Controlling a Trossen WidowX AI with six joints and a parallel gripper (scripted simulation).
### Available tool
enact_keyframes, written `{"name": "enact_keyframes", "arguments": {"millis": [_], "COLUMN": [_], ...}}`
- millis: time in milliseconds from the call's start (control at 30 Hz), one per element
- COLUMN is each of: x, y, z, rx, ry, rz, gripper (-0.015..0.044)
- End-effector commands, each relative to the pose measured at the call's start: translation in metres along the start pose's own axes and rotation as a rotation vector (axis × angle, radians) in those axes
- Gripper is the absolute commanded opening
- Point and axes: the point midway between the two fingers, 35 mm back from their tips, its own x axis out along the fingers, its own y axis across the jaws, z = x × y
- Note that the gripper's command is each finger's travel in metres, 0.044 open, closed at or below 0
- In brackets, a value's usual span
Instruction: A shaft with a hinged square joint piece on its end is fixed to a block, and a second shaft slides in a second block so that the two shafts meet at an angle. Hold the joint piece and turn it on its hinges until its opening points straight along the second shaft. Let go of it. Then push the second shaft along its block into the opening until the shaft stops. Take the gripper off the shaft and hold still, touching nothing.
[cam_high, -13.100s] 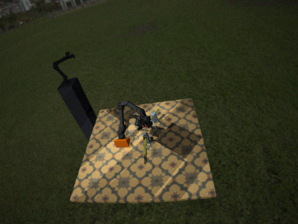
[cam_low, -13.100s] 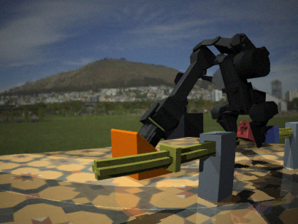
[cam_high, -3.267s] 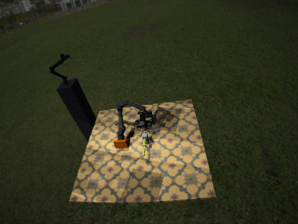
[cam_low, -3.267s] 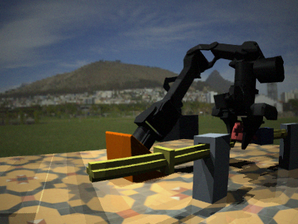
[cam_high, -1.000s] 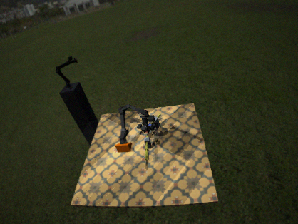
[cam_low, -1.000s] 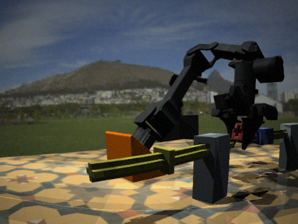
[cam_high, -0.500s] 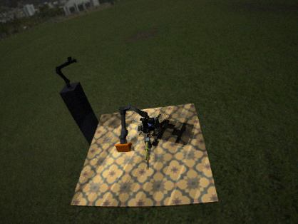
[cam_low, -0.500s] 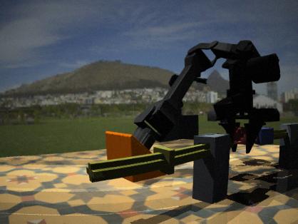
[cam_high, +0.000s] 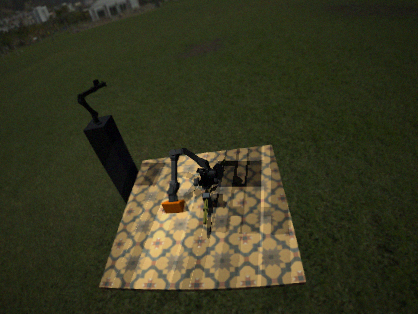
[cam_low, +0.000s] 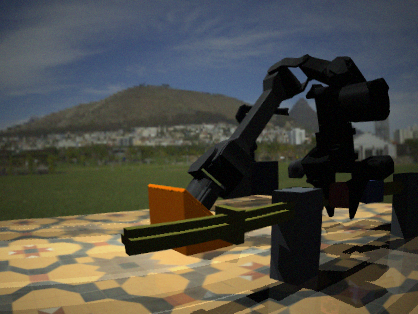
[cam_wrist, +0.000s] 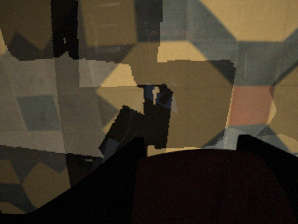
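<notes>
Gripping dark-red joint piece (cam_low: 340, 195), unlabelled

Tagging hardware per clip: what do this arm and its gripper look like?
The arm is matte black with blocky, faceted links, rising from an orange wedge-shaped base. The gripper is black too, with two short tapered fingers. No cables, markings or labels are visible in this dim light.

Dark arm (cam_high: 186, 160) on patterned mat (cam_high: 165, 260)

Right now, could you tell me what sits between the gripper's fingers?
The dark red joint piece sits between the gripper fingers, seen in the exterior view.
</notes>
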Motion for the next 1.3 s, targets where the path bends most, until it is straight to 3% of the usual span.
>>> {"name": "enact_keyframes", "arguments": {"millis": [0,500,667,767,1133,1267], "x": [0.0010,0.0006,0.0006,0.0006,0.0006,0.0006], "y": [0.0003,0.0002,0.0002,0.0002,0.0002,0.0002], "z": [0.0001,0.0001,0.0001,0.0001,0.0001,0.0001], "rx": [-0.007,-0.005,-0.005,-0.005,-0.005,-0.005], "ry": [0.021,0.011,0.011,0.011,0.011,0.011], "rz": [-0.001,-0.001,-0.001,-0.001,-0.001,-0.001], "gripper": [0.0000,0.0000,0.0131,0.0147,0.0436,0.0440]}}
